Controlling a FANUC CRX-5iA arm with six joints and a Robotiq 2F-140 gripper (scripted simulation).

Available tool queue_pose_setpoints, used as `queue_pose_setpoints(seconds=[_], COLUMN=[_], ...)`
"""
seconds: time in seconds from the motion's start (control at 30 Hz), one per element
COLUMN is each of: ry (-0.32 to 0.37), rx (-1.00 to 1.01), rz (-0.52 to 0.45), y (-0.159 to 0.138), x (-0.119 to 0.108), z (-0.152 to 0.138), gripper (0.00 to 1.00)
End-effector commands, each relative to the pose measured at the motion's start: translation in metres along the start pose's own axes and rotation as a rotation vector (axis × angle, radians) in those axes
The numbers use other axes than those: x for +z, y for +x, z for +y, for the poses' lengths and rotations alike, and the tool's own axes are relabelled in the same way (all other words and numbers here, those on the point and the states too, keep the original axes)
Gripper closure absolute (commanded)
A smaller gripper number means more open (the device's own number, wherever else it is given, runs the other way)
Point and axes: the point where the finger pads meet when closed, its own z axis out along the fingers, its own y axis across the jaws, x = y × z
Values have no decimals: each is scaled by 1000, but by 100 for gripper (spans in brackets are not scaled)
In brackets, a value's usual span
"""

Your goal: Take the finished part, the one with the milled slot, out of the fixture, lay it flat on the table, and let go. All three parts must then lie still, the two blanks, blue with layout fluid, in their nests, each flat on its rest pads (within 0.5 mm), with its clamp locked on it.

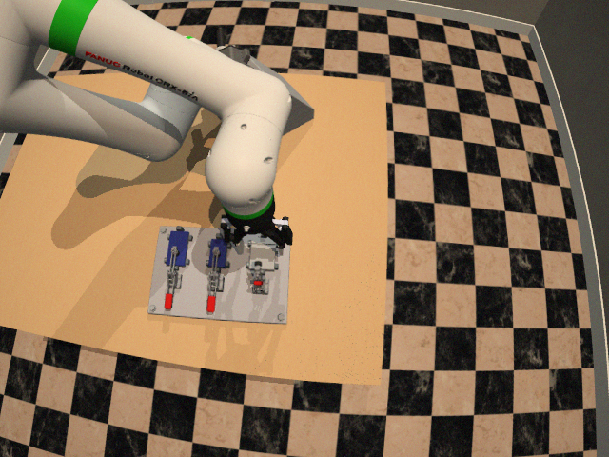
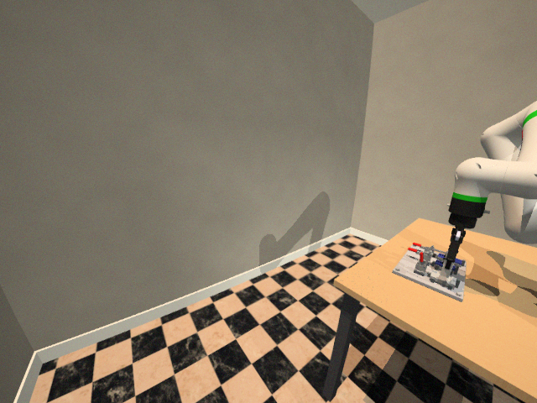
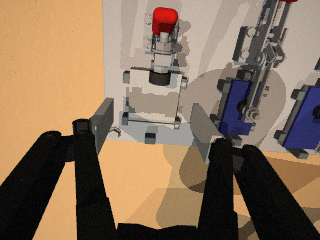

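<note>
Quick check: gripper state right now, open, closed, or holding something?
The black two-finger gripper is open and holds nothing; its pads straddle the near end of the pale grey slotted part, not touching it.

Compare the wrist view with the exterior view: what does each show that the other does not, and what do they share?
Only the wrist view shows the grey finished part in its nest, its clamp's red handle raised, between the open gripper pads. Only the exterior view shows the white arm, table leg and checkered floor. Both show the fixture plate and blue blanks.
</note>
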Motion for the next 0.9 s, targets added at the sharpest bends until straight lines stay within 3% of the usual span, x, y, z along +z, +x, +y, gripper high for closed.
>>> queue_pose_setpoints(seconds=[0.0, 0.87], ry=[0, 0], rx=[0, 0], rz=[0, 0], y=[0, 0], x=[0, 18], z=[0, 0], gripper=[42, 42])
